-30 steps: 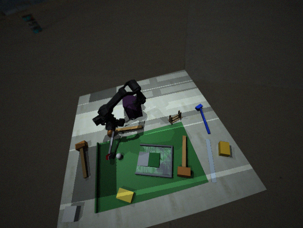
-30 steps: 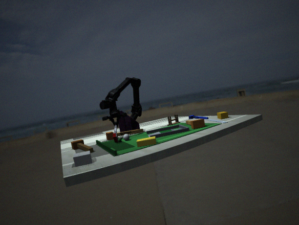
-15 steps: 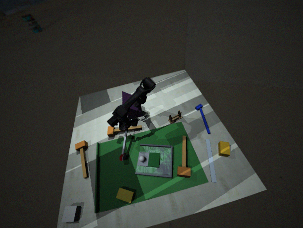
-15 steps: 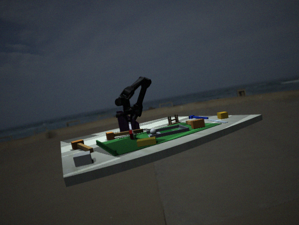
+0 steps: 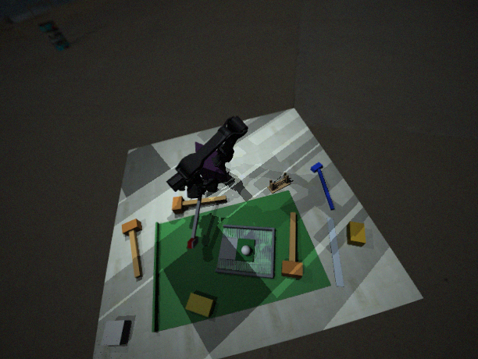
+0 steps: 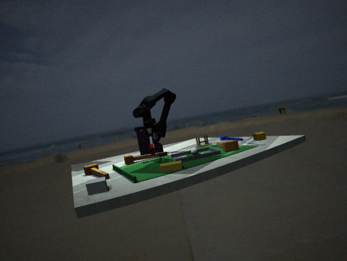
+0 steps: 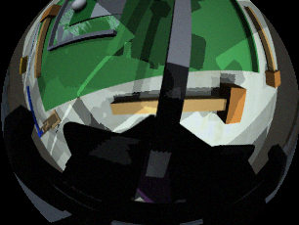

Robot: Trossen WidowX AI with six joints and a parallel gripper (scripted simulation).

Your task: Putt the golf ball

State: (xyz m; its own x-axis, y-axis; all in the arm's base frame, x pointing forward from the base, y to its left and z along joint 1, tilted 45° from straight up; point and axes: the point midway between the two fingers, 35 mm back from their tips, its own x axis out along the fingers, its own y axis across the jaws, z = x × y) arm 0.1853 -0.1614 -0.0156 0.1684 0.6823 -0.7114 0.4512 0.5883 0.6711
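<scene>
Top: dim room, grey-patterned table

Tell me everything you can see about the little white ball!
The ball is small, round, smooth and plain white, with no marks that show. It sits on the green square in the middle of the grey-framed raised green, with ramps sloping down around it. Nothing else touches it. The putter's red head hangs well off to one side, apart from it. In the exterior view the ball shows above the frame's near edge.
</scene>
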